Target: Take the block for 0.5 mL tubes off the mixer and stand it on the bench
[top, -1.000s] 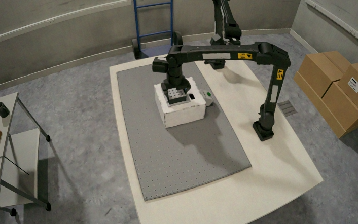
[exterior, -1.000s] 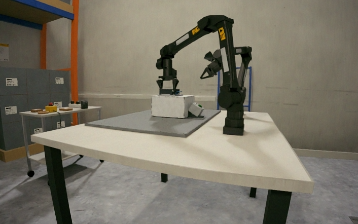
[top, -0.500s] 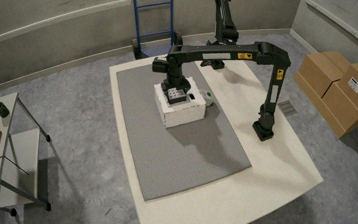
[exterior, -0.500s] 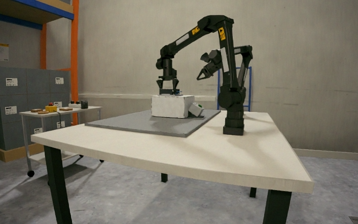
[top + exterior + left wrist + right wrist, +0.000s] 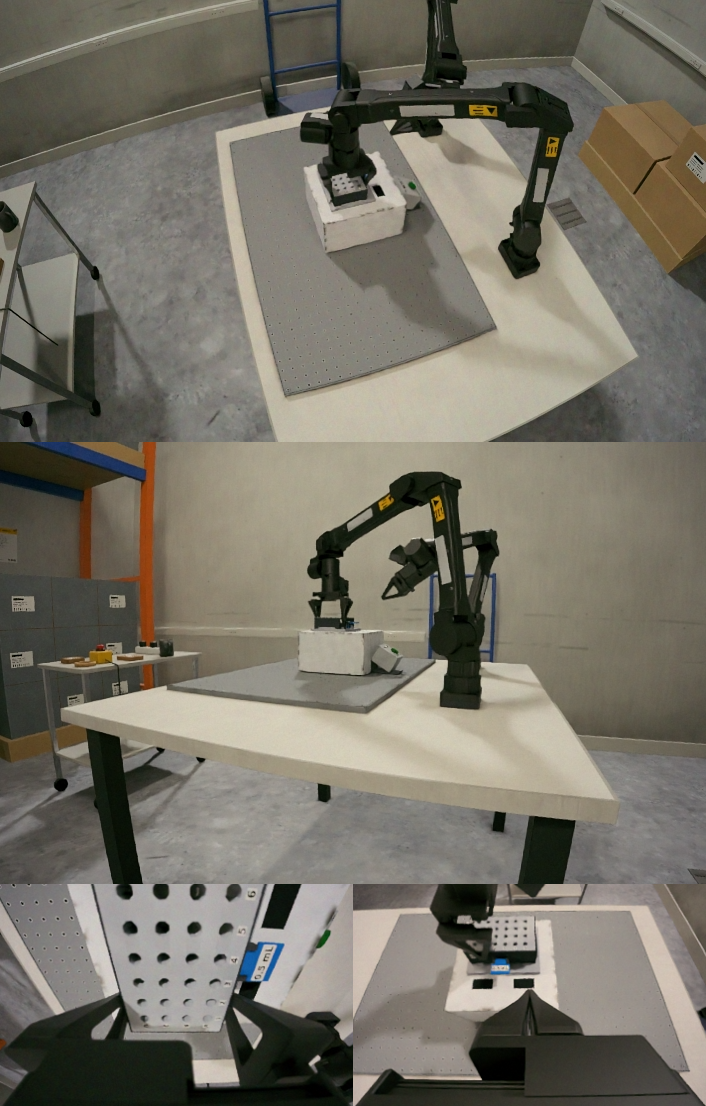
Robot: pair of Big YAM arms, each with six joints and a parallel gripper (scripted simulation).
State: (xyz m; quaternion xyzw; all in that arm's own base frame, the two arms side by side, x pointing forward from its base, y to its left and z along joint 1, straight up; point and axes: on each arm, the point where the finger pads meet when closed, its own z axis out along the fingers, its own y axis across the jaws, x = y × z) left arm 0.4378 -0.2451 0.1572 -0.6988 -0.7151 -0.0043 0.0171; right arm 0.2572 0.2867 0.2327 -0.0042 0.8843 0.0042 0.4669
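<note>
- Exterior view: the right gripper (image 5: 384,597) (image 5: 529,994) is hanging above and to the right of the block for 0.5 mL tubes (image 5: 325,623) (image 5: 349,195) (image 5: 174,943) (image 5: 519,956); its fingers are closed together and holding nothing.
- You are having the left gripper (image 5: 331,614) (image 5: 350,179) (image 5: 176,994) (image 5: 486,941) nearer: its fingers are standing wide, clamping the block across its short width, near one end.
- In the left wrist view, the block's long axis is running up the frame, and the blue tab marked 0.5 mL (image 5: 270,962) (image 5: 354,625) (image 5: 500,967) is sticking out at its right side, which I am judging to be the front lever.
- The block is sitting level on the mixer (image 5: 364,229) (image 5: 333,652) (image 5: 309,914) (image 5: 464,999).
- From the right fingertips, the tab is lying ahead and slightly left in the right wrist view; you are probably needing to bring them down onto it, while the left gripper is lifting the front edge.
</note>
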